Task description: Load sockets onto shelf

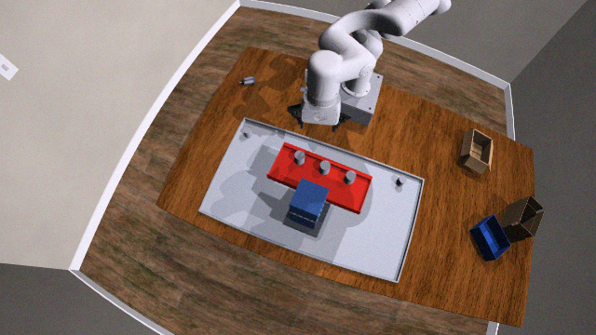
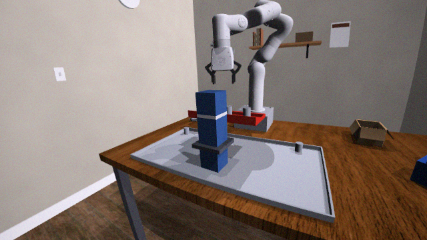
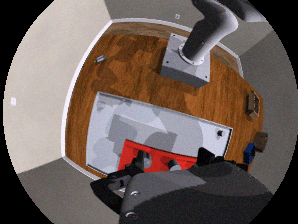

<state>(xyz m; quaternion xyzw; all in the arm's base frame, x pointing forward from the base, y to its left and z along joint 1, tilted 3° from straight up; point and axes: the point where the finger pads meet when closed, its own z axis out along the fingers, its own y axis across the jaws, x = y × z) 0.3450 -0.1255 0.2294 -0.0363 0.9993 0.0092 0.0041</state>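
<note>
The red shelf [image 1: 343, 194] [image 2: 237, 119] [image 3: 131, 150] is on the far side of the blue post [image 1: 309, 196] [image 2: 207, 131], about level with the white band [image 2: 207, 117]. Three grey sockets stand inside its rim: one socket [image 1: 299, 157] [image 3: 145, 160] at the left, a middle socket [image 1: 324, 167] [image 2: 229, 110] and a right socket [image 1: 350, 177] [image 2: 246, 111]. Two sockets are in the tray: one [image 1: 246, 135] [image 2: 186, 131] in its far left corner, one [image 1: 399, 181] [image 2: 299, 147] [image 3: 219, 133] near its far right corner. My gripper [image 1: 318, 127] [image 2: 223, 82] is open and empty, above and behind the shelf.
The grey tray [image 1: 363, 251] [image 2: 283, 177] has a low rim. A dark collar [image 2: 230, 145] surrounds the post below the shelf. To the right are two cardboard boxes [image 1: 477, 151] [image 1: 523, 219] and a blue bin [image 1: 490, 238]. A small grey part [image 1: 249, 81] lies beyond the tray.
</note>
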